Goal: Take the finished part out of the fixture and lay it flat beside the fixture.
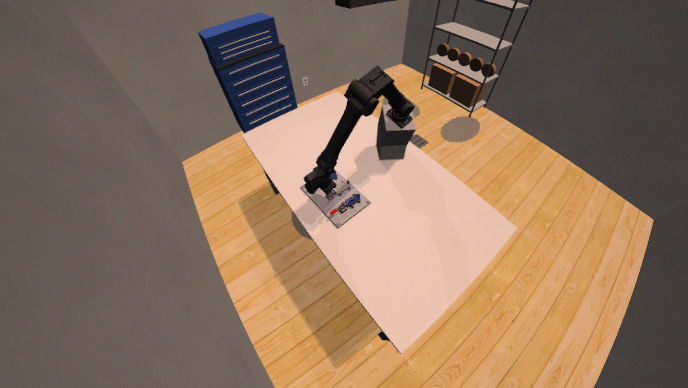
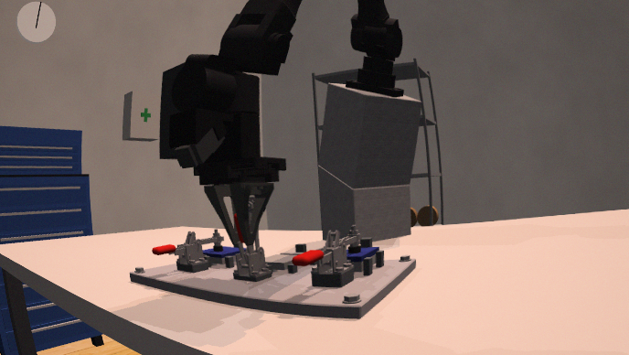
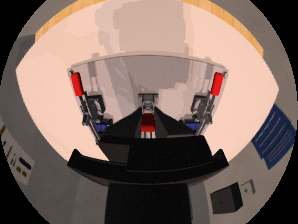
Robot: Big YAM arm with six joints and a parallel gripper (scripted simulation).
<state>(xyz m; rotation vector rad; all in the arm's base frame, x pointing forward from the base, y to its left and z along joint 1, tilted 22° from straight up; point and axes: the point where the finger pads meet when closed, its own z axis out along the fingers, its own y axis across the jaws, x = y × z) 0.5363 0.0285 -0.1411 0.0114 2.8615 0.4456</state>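
The grey fixture plate (image 2: 274,284) lies on the table and carries three toggle clamps. My gripper (image 2: 239,238) points straight down over the middle clamp (image 2: 250,264) and is shut on its red handle (image 2: 236,227), which stands almost upright between the fingers. It also shows in the wrist view (image 3: 148,120). A grey part (image 2: 280,262) lies flat just behind that clamp; I cannot make out its slot. The left blue blank (image 2: 221,252) and the right blue blank (image 2: 363,252) sit under their clamps, whose red handles (image 2: 164,249) (image 2: 307,257) lie flat.
The arm's grey pedestal (image 2: 367,160) stands on the table behind the fixture. The table's edge runs close in front of and to the left of the plate (image 1: 336,201). A blue drawer cabinet (image 1: 252,70) and a wire shelf (image 1: 470,50) stand off the table.
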